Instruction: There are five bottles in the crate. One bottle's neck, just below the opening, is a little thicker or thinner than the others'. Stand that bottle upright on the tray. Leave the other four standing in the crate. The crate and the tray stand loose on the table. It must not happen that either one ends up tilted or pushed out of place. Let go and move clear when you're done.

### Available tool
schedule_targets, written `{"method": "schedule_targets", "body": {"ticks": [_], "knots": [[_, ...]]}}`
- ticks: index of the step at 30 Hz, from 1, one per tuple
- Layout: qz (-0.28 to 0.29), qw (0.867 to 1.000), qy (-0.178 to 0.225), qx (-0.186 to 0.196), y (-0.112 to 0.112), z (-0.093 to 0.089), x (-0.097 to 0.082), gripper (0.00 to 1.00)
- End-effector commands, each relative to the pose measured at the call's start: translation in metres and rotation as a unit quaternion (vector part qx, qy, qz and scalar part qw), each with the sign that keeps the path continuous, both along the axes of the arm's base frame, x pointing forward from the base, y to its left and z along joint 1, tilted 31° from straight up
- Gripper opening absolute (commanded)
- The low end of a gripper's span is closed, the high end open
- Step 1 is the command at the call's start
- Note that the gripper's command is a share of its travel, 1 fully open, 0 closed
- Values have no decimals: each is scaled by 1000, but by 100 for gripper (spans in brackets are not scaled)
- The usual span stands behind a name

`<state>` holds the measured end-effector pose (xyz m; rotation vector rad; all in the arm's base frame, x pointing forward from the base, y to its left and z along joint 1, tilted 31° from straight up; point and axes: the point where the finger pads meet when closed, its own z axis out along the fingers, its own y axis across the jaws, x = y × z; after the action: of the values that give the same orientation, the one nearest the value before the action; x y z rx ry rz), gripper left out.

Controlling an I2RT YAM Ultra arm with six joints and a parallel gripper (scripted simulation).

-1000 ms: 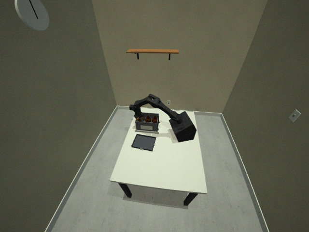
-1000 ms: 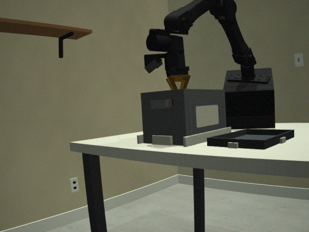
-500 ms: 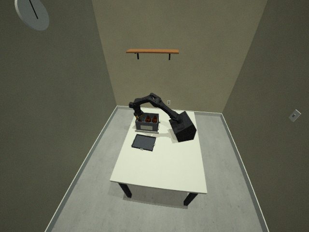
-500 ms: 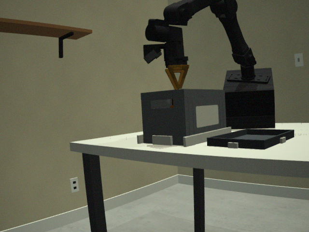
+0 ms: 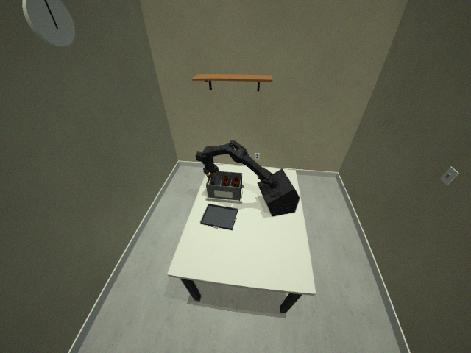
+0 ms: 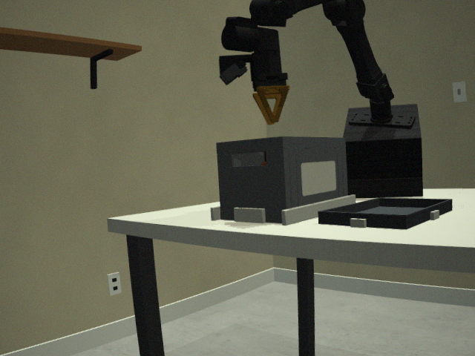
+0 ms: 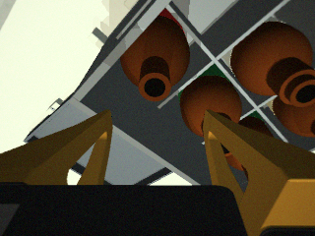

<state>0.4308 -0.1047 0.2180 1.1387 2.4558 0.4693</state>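
Five brown bottles [image 5: 225, 181] [image 7: 157, 54] are in the crate [image 5: 214, 192] [image 6: 251, 188], as far as my views let me count. The thicker- or thinner-necked one must be among them, though I cannot tell which it is. My claw [image 5: 213, 177] [image 6: 272, 122] [image 7: 157, 118] hangs over the crate, fingers spread and gripping nothing. On the desk [image 5: 247, 251] [image 6: 230, 234] [image 7: 39, 54], the tray [image 5: 219, 217] [image 6: 362, 217] lies flat near the crate, with no bottle on it.

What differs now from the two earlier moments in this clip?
The hand has risen from the crate; its tips now hang above the rim, apart, with nothing between them. The crate and the tray look unmoved; the tray still holds no bottle.
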Motion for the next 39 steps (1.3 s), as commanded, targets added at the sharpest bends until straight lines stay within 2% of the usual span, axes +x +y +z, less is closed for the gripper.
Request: {"method": "schedule_targets", "body": {"ticks": [1,18,19,39], "knots": [[-4,1000,-29,-11,-5,34,-9,61],[-4,1000,-29,-12,-6,35,-10,61],[-5,1000,-28,-11,-6,35,-10,0],[-5,1000,-28,-11,-6,35,-10,0]]}}
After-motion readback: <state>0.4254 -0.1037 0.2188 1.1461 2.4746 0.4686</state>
